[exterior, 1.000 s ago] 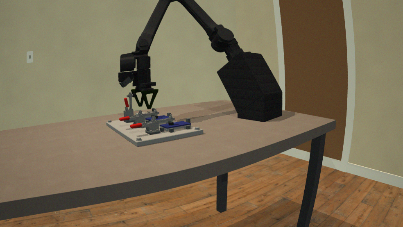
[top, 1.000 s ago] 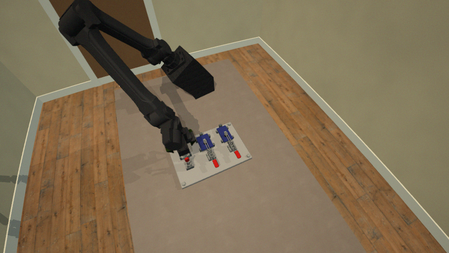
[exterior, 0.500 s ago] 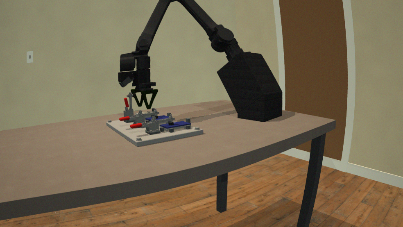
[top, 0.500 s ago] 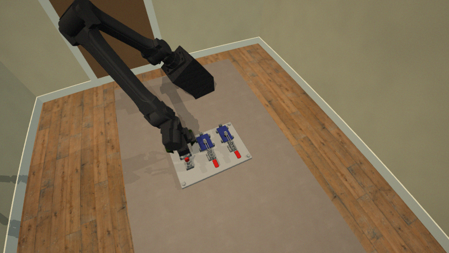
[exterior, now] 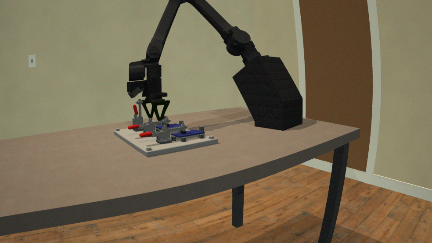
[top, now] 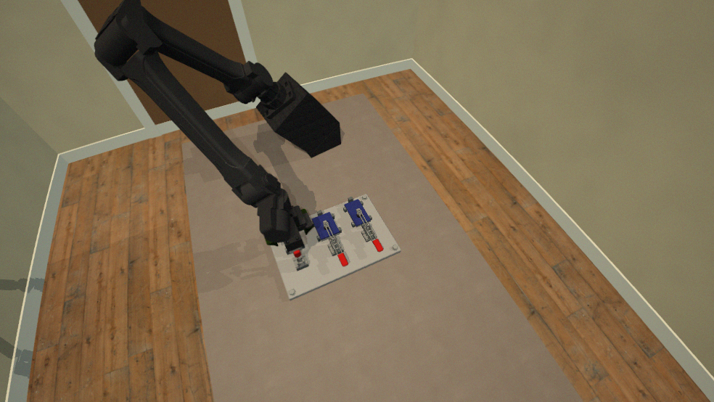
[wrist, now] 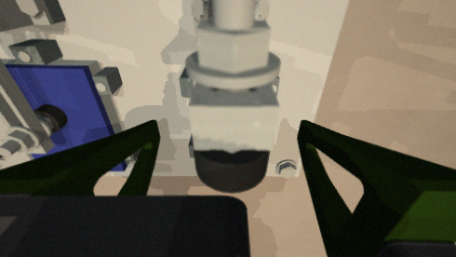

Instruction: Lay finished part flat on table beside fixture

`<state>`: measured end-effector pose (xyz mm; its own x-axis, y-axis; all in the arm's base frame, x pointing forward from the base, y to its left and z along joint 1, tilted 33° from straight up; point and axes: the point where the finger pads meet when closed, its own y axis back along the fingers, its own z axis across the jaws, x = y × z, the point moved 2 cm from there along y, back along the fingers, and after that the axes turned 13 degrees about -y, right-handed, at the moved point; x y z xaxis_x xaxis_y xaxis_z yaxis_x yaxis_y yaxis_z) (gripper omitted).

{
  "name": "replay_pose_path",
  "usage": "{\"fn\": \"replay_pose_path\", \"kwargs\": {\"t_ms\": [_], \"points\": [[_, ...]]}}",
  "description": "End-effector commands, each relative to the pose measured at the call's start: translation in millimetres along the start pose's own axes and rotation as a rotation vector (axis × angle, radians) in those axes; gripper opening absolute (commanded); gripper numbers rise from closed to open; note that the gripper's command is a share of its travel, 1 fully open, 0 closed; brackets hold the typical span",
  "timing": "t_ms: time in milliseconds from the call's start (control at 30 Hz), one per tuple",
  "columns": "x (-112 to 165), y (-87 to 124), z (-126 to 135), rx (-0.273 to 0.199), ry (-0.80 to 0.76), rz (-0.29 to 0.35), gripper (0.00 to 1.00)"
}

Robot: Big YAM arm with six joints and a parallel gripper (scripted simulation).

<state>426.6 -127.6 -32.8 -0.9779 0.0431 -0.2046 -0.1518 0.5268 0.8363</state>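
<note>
A pale grey fixture plate [top: 336, 256] lies on the table and carries three toggle clamps. Two blue blanks [top: 325, 223] [top: 358, 212] sit under closed clamps with red handles lying flat. One blue blank shows at the left of the wrist view [wrist: 60, 100]. The left clamp is open, with its red handle [exterior: 135, 109] upright. My gripper [exterior: 155, 118] is open and empty, low over this left station. In the wrist view the open clamp's arm with its dark rubber tip [wrist: 231, 168] stands between my fingers. I cannot make out the slotted part under it.
The arm's black base block [exterior: 268, 93] stands at the far end of the table. The plate's edge and a corner bolt [wrist: 285, 168] lie just under my right finger, with bare table beyond them.
</note>
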Motion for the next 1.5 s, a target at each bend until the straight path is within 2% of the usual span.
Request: {"fn": "replay_pose_path", "kwargs": {"t_ms": [0, 467, 1467], "points": [[-11.0, -12.5, -6.5, 0.004, -0.017, -0.012, 0.92], [-7.5, -24.2, -5.7, 0.004, -0.017, -0.007, 0.92], [-7.7, -28.3, -6.5, 0.004, -0.022, -0.003, 0.92]]}}
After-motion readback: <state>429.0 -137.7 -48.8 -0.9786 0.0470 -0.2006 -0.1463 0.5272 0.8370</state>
